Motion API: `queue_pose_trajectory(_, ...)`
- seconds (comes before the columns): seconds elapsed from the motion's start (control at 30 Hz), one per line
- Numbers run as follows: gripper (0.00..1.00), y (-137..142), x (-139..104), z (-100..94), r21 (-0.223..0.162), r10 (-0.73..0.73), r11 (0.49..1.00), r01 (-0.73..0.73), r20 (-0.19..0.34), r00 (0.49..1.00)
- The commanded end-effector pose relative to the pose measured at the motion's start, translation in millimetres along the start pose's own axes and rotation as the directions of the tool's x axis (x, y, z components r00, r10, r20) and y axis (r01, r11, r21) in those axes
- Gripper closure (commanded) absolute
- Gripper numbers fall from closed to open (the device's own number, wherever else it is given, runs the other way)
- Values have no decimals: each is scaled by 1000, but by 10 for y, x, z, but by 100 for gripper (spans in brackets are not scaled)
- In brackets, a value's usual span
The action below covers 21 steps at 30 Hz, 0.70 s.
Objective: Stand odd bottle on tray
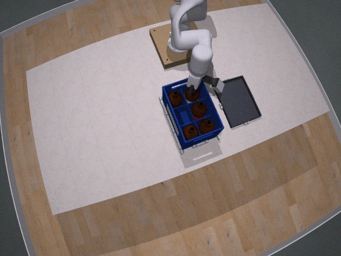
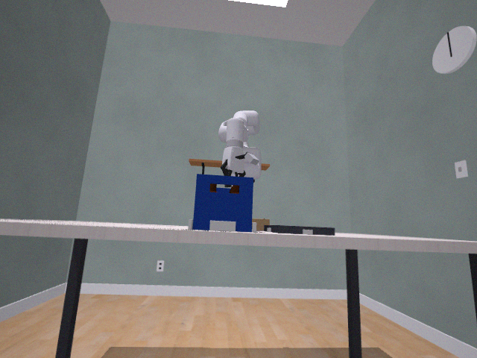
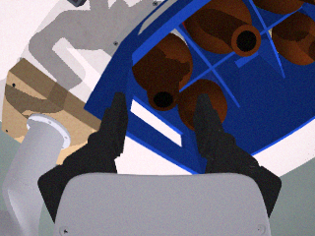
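Note:
The blue crate [image 1: 192, 144] [image 2: 223, 208] stands level. Five brown bottles stand in it: back left [image 1: 175, 100], back right [image 1: 194, 96] [image 3: 162, 64], middle right [image 1: 198, 110] [image 3: 209, 25], front right [image 1: 205, 127] and front left [image 1: 189, 134]. The middle-left cell is empty. My gripper [image 1: 192, 90] [image 2: 233, 174] [image 3: 160, 105] is partly open, its fingertips on either side of the back-right bottle's mouth, with gaps in the wrist view. The right finger covers part of the back-left bottle there. Exact fingertip height and neck widths cannot be told. The dark tray [image 1: 239, 100] [image 2: 304, 228] lies level and empty.
Crate walls and dividers [image 3: 194, 79] surround the bottles closely. Pale brackets [image 1: 171, 125] stand along the crate's sides, with small ones at the tray. The wooden base board [image 1: 159, 41] [image 3: 20, 98] lies behind the crate. The tray is to the crate's right.

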<state>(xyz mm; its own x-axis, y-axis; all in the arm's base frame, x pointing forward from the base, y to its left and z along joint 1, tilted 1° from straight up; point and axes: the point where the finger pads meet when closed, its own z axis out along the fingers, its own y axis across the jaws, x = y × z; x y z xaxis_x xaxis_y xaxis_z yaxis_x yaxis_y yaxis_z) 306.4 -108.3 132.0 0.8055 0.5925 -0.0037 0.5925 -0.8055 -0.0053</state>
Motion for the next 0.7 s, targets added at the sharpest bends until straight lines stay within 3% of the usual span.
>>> queue_pose_trajectory(0.0, 35, 10, 6, 42, -3, 0, 1000, 0, -2, 1000)
queue_pose_trajectory(0.67, 35, 12, 4, 232, -3, 0, 1000, 0, -2, 1000)
